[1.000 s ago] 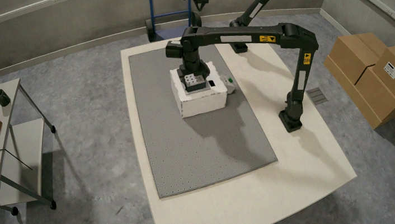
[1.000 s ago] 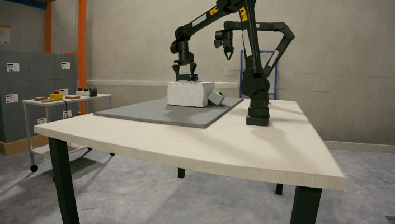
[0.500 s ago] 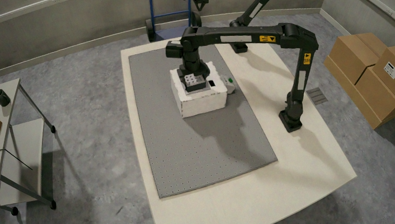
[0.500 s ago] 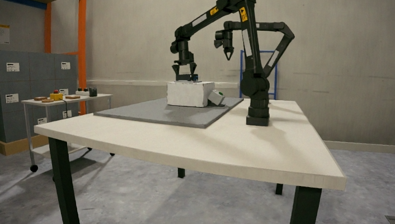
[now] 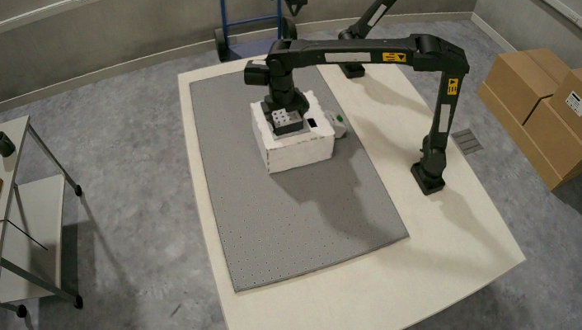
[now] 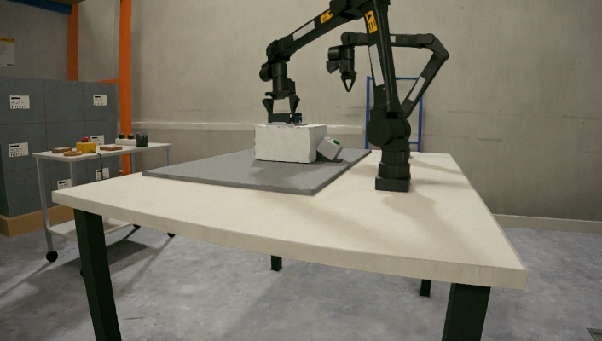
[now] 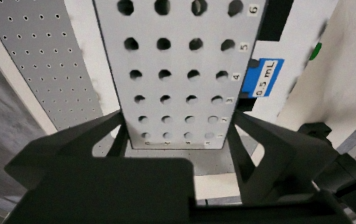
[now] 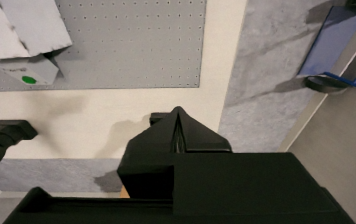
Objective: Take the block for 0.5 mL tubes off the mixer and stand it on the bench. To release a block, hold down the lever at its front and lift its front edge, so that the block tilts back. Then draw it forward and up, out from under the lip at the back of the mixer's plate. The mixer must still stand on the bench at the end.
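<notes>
1 pale table (image 5: 463, 266) (image 6: 284, 226) (image 7: 217, 185) (image 8: 100, 105) carries 1 grey board (image 5: 257, 223) (image 6: 230, 176) (image 7: 45, 50) (image 8: 135, 45) flat on its top and 2 arm bases (image 5: 438, 187) (image 6: 392, 184).
</notes>
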You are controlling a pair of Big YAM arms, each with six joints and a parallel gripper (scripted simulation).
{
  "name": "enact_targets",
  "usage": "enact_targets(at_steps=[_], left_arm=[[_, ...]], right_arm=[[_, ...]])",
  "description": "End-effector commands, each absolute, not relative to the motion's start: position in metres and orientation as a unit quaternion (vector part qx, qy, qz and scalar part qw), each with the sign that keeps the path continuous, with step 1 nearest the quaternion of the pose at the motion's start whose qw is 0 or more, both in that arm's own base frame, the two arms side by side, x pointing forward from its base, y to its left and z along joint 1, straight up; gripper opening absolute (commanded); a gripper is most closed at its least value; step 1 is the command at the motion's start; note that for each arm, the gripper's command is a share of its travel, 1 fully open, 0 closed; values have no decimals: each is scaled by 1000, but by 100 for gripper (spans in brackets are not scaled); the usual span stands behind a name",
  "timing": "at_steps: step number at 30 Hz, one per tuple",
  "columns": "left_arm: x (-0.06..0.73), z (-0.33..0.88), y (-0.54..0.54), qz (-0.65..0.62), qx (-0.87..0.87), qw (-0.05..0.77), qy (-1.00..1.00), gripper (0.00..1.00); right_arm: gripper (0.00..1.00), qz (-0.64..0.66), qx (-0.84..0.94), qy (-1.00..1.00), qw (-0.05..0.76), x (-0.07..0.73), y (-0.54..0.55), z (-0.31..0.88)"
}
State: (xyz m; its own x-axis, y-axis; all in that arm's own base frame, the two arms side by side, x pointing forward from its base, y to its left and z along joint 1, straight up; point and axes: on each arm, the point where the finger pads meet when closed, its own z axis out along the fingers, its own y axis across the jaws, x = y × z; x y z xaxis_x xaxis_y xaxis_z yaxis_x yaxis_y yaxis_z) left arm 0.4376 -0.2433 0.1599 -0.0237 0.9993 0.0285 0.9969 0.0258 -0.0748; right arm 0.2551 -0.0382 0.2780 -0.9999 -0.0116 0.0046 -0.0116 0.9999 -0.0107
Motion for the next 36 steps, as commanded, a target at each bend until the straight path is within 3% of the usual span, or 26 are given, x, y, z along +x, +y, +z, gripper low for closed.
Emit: enact_targets(at_steps=[1,36], left_arm=[[444,190,-248,15,-708,12,-706,0],[444,191,-248,15,-708,9,-706,0]], right_arm=[[0,12,7,-999,-33,264,-37,308],[0,8,8,-1000,-10,257,-37,289]])
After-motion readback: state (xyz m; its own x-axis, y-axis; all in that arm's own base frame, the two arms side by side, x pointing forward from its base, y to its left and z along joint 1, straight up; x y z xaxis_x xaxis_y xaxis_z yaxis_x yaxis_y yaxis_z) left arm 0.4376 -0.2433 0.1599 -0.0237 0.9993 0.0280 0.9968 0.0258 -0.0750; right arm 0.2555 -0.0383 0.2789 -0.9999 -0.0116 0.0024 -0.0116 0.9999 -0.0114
